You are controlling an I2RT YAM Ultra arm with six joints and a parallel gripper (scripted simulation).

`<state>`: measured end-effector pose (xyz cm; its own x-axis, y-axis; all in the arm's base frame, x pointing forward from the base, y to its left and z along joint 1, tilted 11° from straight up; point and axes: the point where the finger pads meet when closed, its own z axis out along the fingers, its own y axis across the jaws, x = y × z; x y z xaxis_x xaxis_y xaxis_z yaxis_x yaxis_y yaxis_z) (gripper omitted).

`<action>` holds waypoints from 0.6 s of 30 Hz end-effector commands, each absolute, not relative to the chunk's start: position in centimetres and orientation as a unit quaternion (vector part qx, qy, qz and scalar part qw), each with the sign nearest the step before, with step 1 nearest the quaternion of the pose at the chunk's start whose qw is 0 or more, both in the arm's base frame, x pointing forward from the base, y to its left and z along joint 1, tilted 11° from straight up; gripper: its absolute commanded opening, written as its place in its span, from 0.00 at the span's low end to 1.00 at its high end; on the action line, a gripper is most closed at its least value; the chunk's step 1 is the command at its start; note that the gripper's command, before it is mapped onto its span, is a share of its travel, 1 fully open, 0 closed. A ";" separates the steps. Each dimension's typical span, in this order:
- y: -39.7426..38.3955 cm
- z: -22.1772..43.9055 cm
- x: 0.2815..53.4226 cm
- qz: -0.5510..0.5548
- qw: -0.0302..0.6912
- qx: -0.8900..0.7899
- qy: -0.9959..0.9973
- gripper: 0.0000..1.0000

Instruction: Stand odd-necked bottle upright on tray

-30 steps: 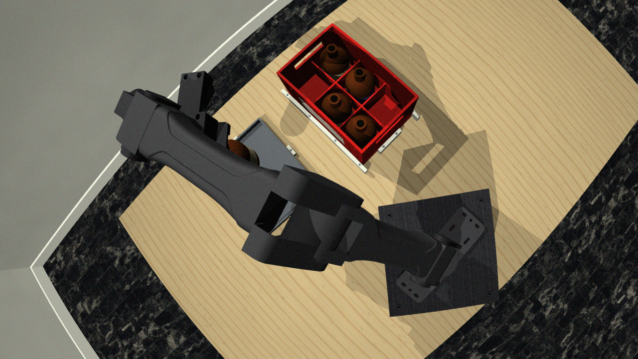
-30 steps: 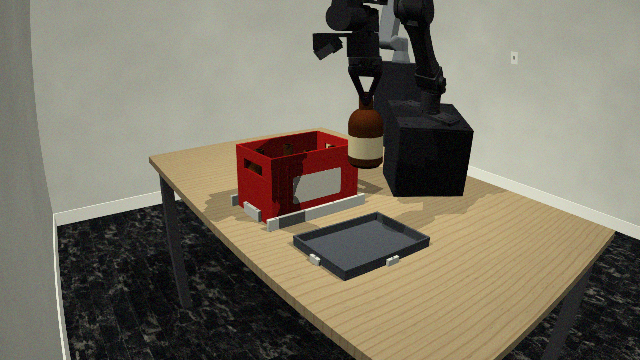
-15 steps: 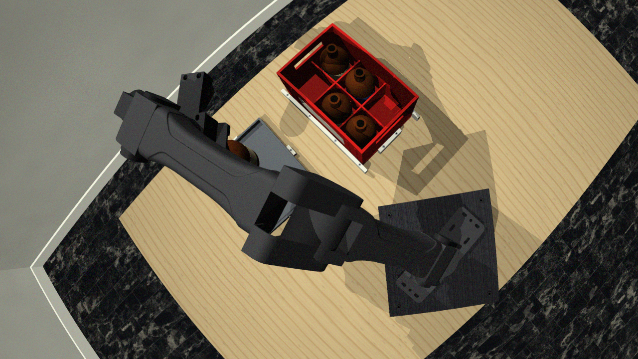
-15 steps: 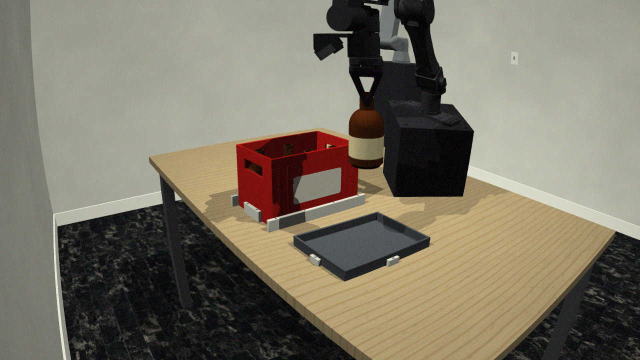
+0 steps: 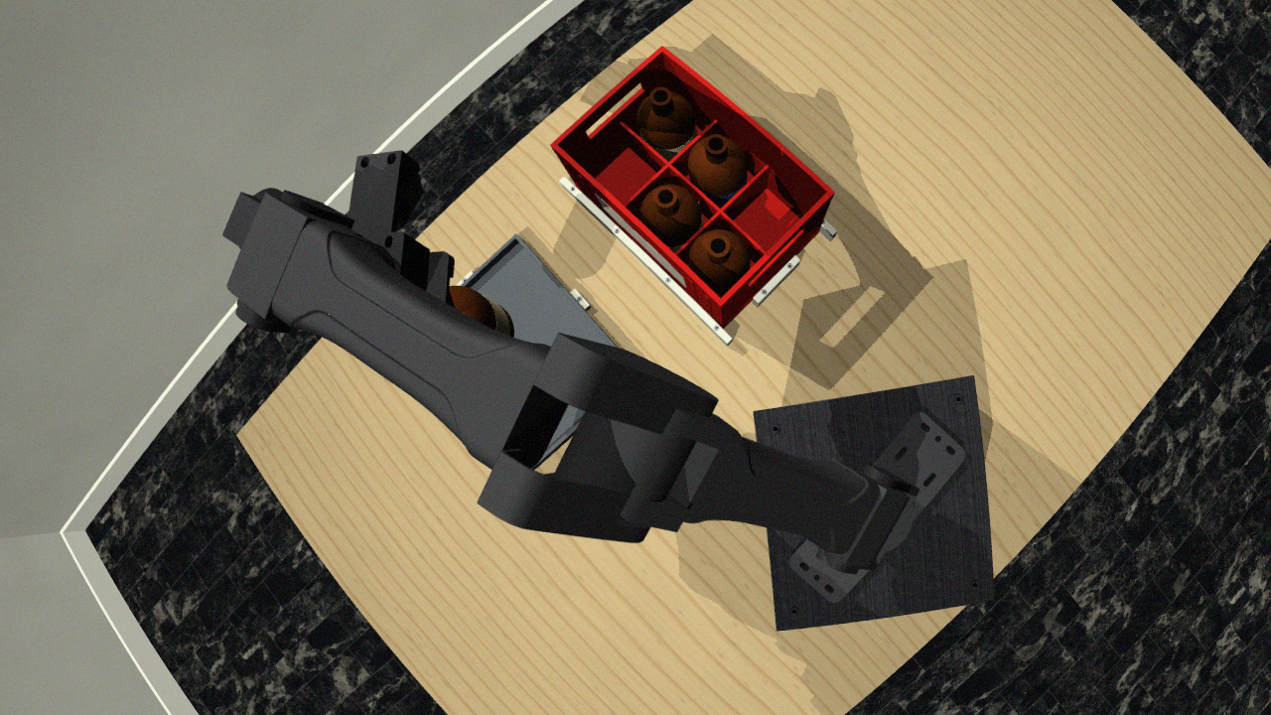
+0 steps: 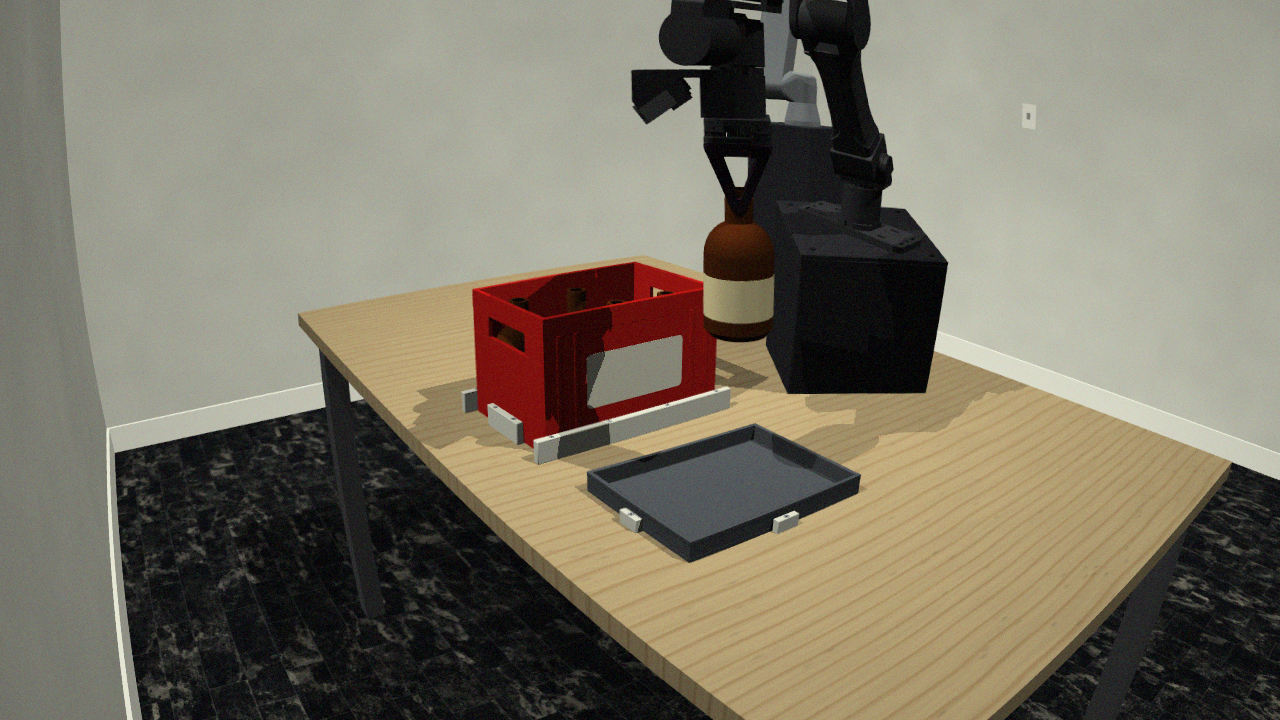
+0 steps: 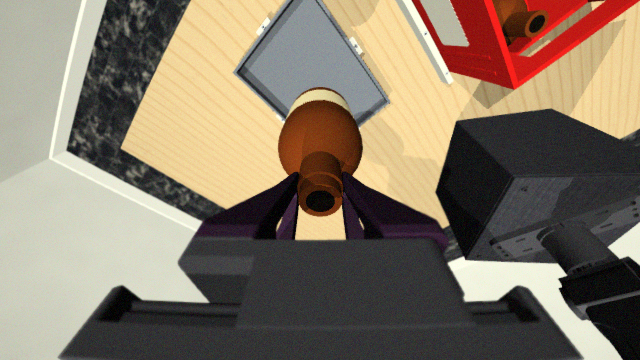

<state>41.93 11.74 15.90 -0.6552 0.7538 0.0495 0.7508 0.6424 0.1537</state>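
Gripper: clamps a brown bottle upright by its neck, in midair.
Crate: holds four bottles.
Tray: lies flat, bearing no bottle.
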 end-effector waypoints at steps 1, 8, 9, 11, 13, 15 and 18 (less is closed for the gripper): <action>11.8 18.2 42.9 0.099 0.044 0.416 0.903 0.00; 12.0 18.6 42.9 0.101 0.047 0.414 0.903 0.00; 12.0 18.6 42.9 0.101 0.047 0.415 0.903 0.00; 11.9 18.6 42.9 0.101 0.047 0.415 0.903 0.00; 11.9 18.6 42.9 0.101 0.047 0.415 0.903 0.00; 11.9 18.6 42.9 0.101 0.047 0.415 0.903 0.00; 11.9 18.6 42.9 0.101 0.047 0.415 0.903 0.00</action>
